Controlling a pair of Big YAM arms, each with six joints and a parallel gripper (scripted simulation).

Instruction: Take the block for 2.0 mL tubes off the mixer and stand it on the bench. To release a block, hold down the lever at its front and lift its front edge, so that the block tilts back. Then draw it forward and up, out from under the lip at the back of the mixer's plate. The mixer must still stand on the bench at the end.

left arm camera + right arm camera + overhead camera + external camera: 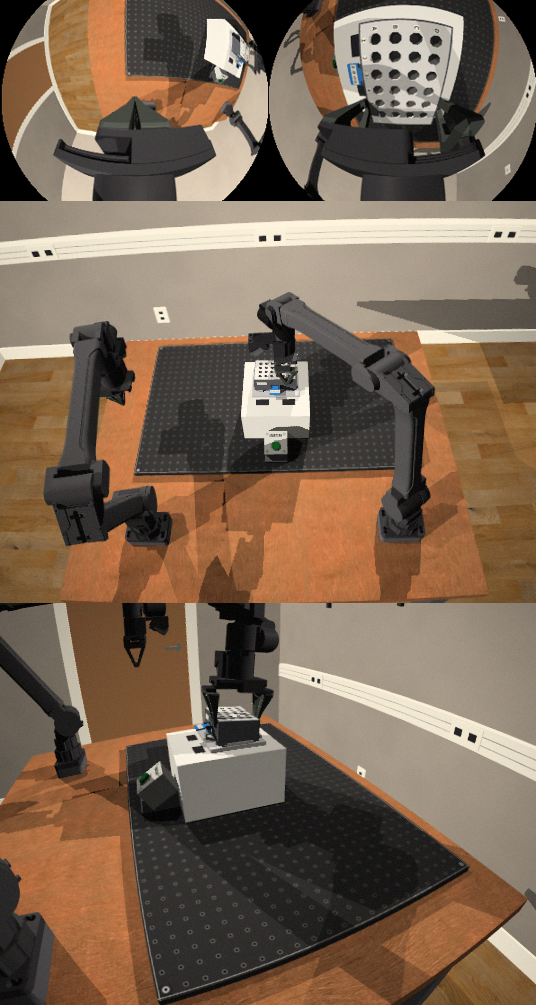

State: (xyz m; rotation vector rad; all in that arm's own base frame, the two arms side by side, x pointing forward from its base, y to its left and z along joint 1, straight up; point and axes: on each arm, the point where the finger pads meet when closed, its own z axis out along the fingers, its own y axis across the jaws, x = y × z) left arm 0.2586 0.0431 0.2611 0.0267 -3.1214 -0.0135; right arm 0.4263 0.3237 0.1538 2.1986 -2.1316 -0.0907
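Observation:
The 2.0 mL block, dark with a light top with several rows of holes, sits on the plate of the white mixer and looks level. A blue tab marked 2.0 is at its front. My right gripper is shut on the block, one finger at its front and one at its back, towards one end. The back lip is hidden. My left gripper is shut and empty, high at the left, away from the mixer.
A small box with a green button stands in front of the mixer. The mixer stands on a black perforated mat on the wooden table. A wall runs behind the table.

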